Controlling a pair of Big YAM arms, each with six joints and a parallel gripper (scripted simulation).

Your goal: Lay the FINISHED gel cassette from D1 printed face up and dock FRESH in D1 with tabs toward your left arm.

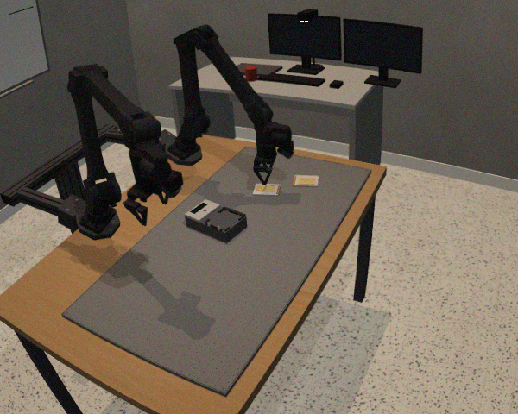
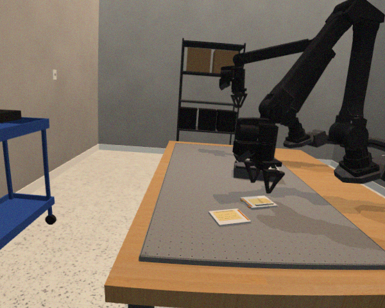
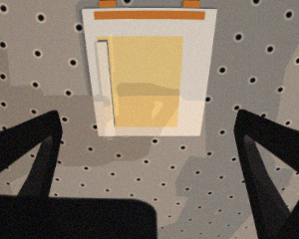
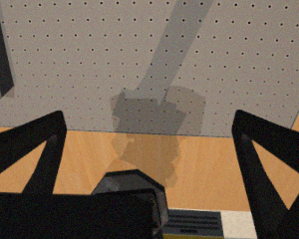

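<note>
Dock D1 (image 1: pixel 208 229) (image 2: pixel 240 172) stands upright on the deck; its bay shows no cassette in the top view. FRESH (image 1: pixel 265 190) (image 2: pixel 256 201) (image 3: pixel 196 65) lies flat on the deck, its copper tabs at the top of the left wrist view and its white comb (image 3: pixel 103 75) along one side. FINISHED (image 1: pixel 306 180) (image 2: pixel 228 216) lies flat beside it, printed face up. My left gripper (image 1: pixel 261 177) (image 2: pixel 261 186) (image 3: pixel 148 119) is open and empty above FRESH's tabless edge. My right gripper (image 1: pixel 154 214) (image 2: pixel 238 105) (image 4: pixel 149 119) is open and empty, high near the arm-side deck edge.
The grey perforated deck (image 1: pixel 161 352) (image 2: pixel 186 246) lies on the wooden table (image 1: pixel 36 285) (image 2: pixel 186 282). D1 stands between the two grippers' areas; its side (image 4: pixel 4 60) shows at the right wrist view's left edge. Behind the table is a desk (image 1: pixel 331 96) with monitors.
</note>
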